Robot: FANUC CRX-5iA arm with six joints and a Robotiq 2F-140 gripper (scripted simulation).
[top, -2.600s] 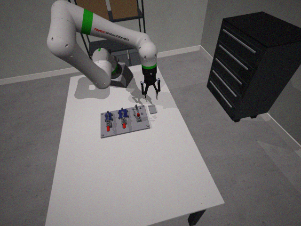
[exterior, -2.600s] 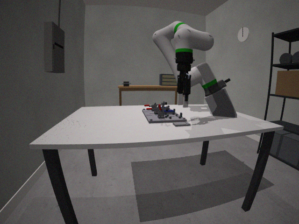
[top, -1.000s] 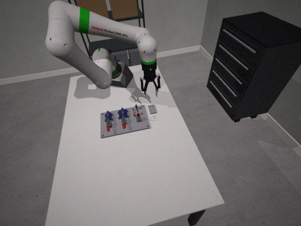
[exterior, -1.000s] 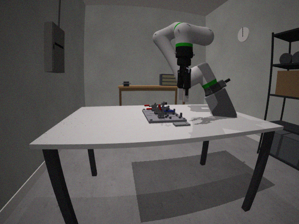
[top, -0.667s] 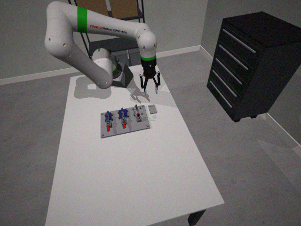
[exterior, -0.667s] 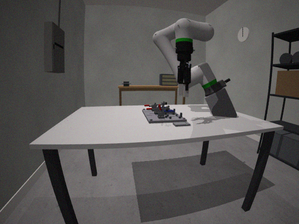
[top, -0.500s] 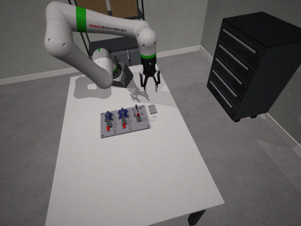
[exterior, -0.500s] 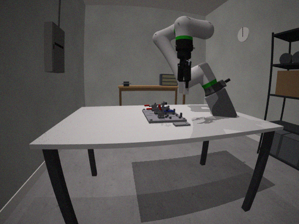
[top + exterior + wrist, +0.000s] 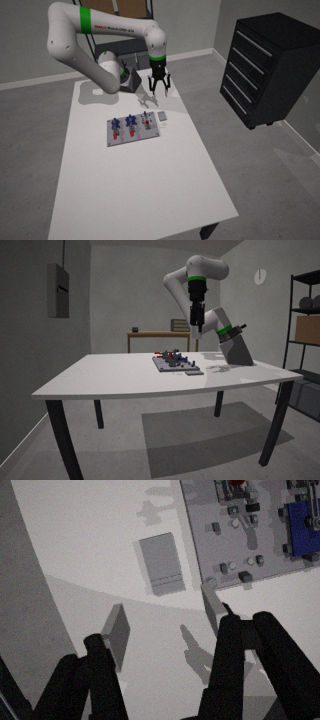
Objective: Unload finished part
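Note:
The grey fixture plate lies on the white table. Two blue blanks sit in its left and middle nests, their red clamp handles lying flat. The right nest is empty and its clamp handle stands up. The grey finished part lies flat on the table just right of the plate; it also shows in the wrist view and in the exterior view. My gripper hangs high above the table behind the part, fingers partly apart with nothing between them.
The robot's base stands at the table's back edge. A black drawer cabinet stands to the right of the table. A shelf rack stands behind the robot.

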